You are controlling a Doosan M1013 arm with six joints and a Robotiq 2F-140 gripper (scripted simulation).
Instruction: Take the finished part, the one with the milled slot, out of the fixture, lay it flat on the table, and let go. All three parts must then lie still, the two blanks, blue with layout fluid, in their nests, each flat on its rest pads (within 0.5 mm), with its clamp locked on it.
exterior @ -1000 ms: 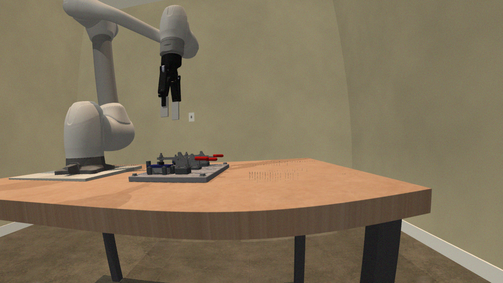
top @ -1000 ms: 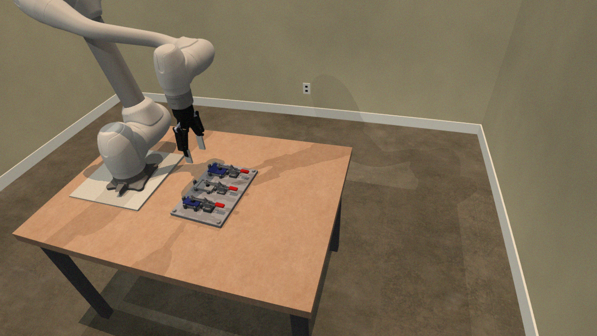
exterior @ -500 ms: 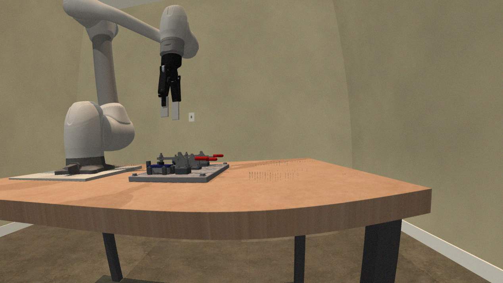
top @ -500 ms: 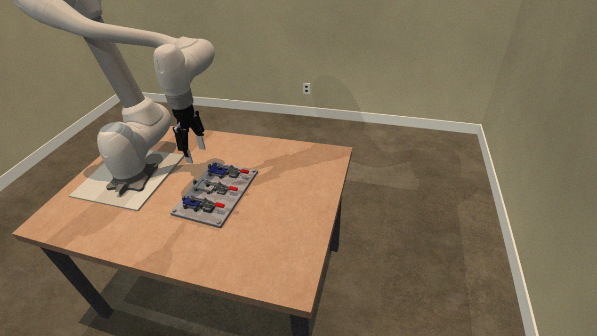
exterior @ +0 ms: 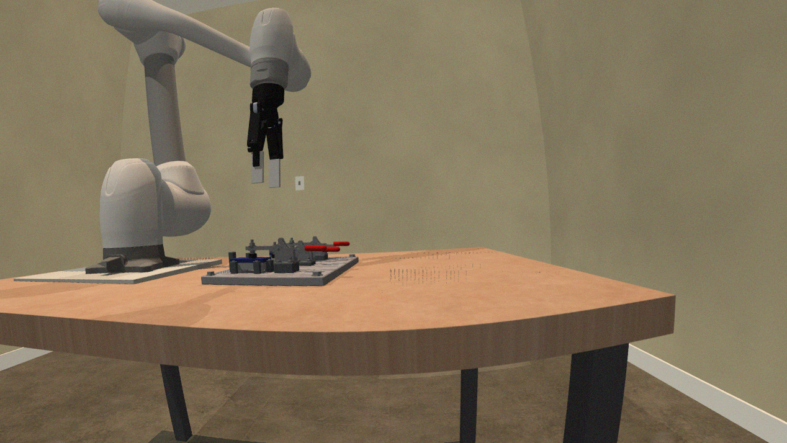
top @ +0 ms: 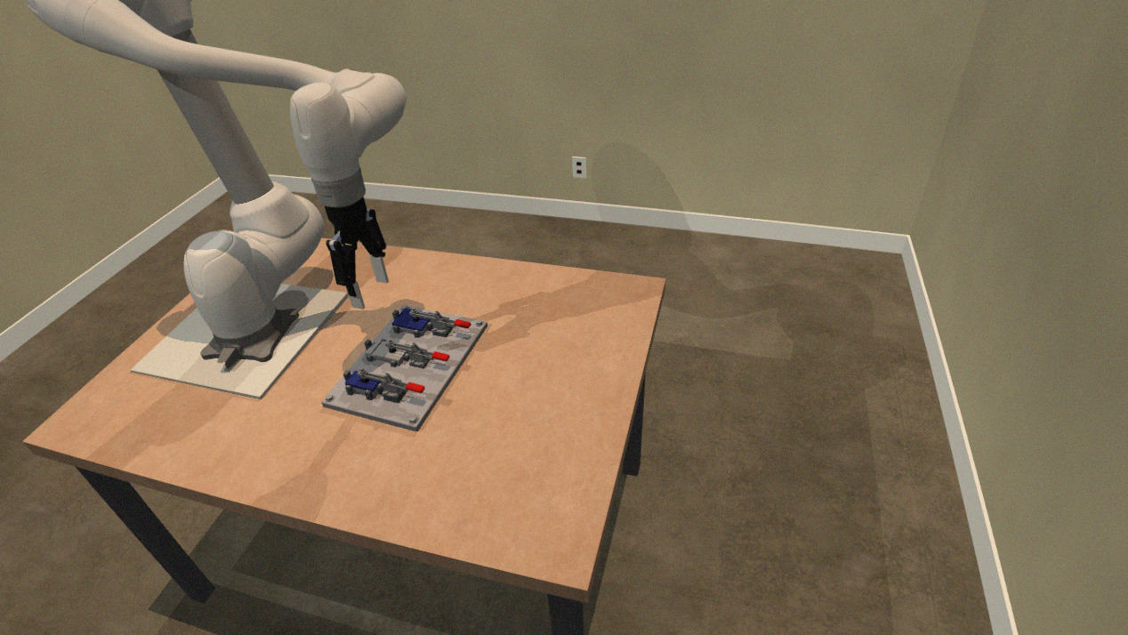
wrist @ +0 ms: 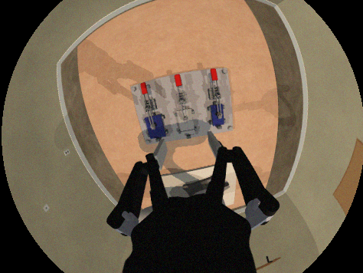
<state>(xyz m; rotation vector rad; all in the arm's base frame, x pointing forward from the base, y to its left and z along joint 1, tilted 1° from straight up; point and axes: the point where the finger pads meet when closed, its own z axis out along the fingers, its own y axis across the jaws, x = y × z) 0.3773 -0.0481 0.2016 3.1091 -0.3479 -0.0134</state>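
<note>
A grey fixture plate (top: 405, 365) lies on the wooden table with three nests in a row, each with a red-handled toggle clamp. The middle nest holds the bare grey finished part (top: 382, 348), which also shows in the wrist view (wrist: 184, 120). The two outer nests hold blue blanks (top: 406, 317) (top: 359, 381), seen in the wrist view too (wrist: 153, 126) (wrist: 217, 116). All three clamp handles lie flat, such as the middle one (top: 439, 356). My gripper (top: 368, 286) (exterior: 265, 175) (wrist: 186, 141) hangs open and empty, high above the table, on the robot-base side of the plate.
The robot base (top: 237, 284) stands on a pale mat (top: 240, 341) at the table's far left corner. The fixture plate (exterior: 280, 273) sits low beside it. The rest of the table top stretches to the right and front edges.
</note>
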